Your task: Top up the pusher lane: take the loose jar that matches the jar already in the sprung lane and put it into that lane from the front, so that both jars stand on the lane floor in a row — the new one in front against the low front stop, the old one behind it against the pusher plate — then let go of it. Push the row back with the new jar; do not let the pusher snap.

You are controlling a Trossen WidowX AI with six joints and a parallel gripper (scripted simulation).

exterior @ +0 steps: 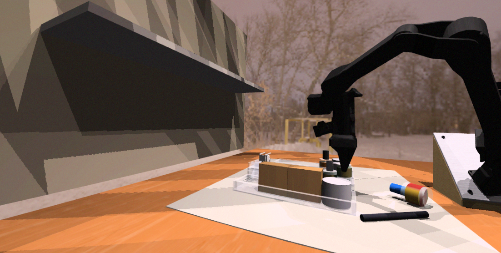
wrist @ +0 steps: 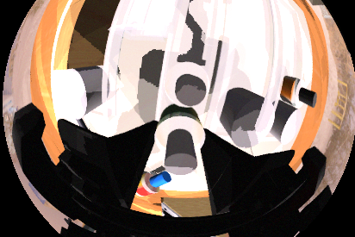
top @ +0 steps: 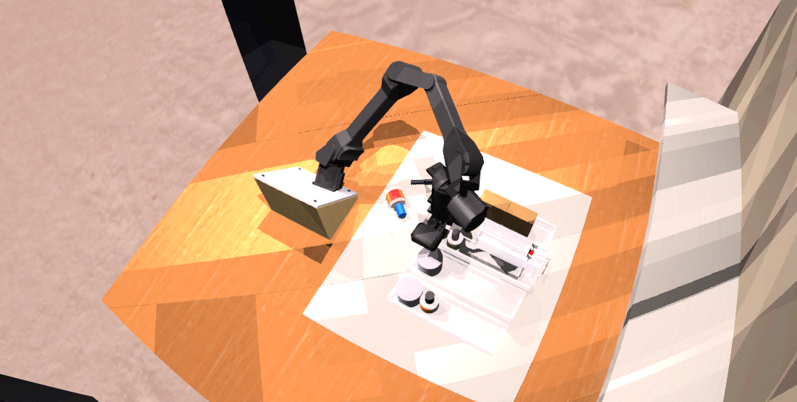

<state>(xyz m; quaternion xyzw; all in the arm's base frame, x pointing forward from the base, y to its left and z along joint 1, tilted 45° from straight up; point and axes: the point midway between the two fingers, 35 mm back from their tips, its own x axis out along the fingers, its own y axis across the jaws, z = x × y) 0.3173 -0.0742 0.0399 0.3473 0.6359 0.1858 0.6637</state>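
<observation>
- Orange wooden table (top: pixel 184 265) fills the middle of the top view, with a white mat (top: pixel 356 299) laid over its right half
- Left of centre on the table: a tan wedge-shaped mount (top: pixel 301 204) carries the foot of the black arm (top: pixel 445 115), which arches up and over to the right
- Just right of the mount, on the mat: a red, yellow and blue bottle (top: pixel 396 202) lies on its side, apart from the rack
- Centre of the frame: the gripper (top: pixel 445 232) points down at the front end of the clear rack (top: pixel 518 277); its fingers are pinched on the cream-lidded jar (wrist: pixel 178 134), which sits at the mouth of the sprung lane (top: pixel 495 254)
- In the wrist view a second jar (wrist: pixel 189 88) shows just beyond the held one, in the same lane
- Lower centre: two squat grey cylinders (top: pixel 409 291) and a small orange-banded jar (top: pixel 429 301) stand at the rack's front
- Right of the gripper: brown boxes (top: pixel 510 207) sit along the rack's far side
- Exterior view, lower right: a black rod (exterior: pixel 393 215) lies on the mat
</observation>
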